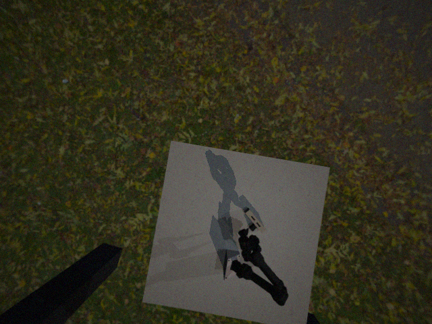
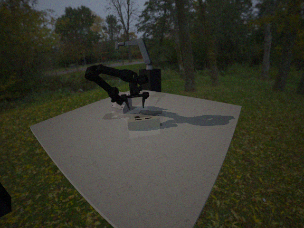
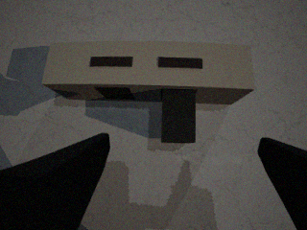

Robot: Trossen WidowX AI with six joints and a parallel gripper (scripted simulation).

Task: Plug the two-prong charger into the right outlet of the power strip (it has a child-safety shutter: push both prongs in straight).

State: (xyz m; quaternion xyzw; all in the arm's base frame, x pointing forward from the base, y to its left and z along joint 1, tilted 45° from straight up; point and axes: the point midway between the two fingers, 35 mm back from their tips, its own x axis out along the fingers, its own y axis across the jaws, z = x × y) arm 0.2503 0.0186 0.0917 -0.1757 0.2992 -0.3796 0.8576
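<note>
Grey stone-like table carries everything, and the pincer hangs over its far part with fingers pointing down, spread almost to their full width and gripping nothing.

Just ahead of the pincer lies the beige power strip, its long side square across the wrist view, with two dark slots on top. The right outlet is, I judge, the slot ahead and slightly right of centre. Between the strip and the fingertips stands a dark block, which I take for the charger; it appears to touch or nearly touch the strip's near face.

The step in hand looks like the reach for that block. To do it well, I would:

- centre the open fingers so one falls on each side of the block
- come down straight and close on its flat sides
- avoid a skewed hold, which would carry the prongs crooked into the shutter

Much is hard to read:

- The light is dim.
- No prongs show on the block in any view.
- The exterior view does not show the block at all.
- From above, the arm and its shadows cover the spot.
- Only the inner edges of the fingers show in the wrist view.
</note>
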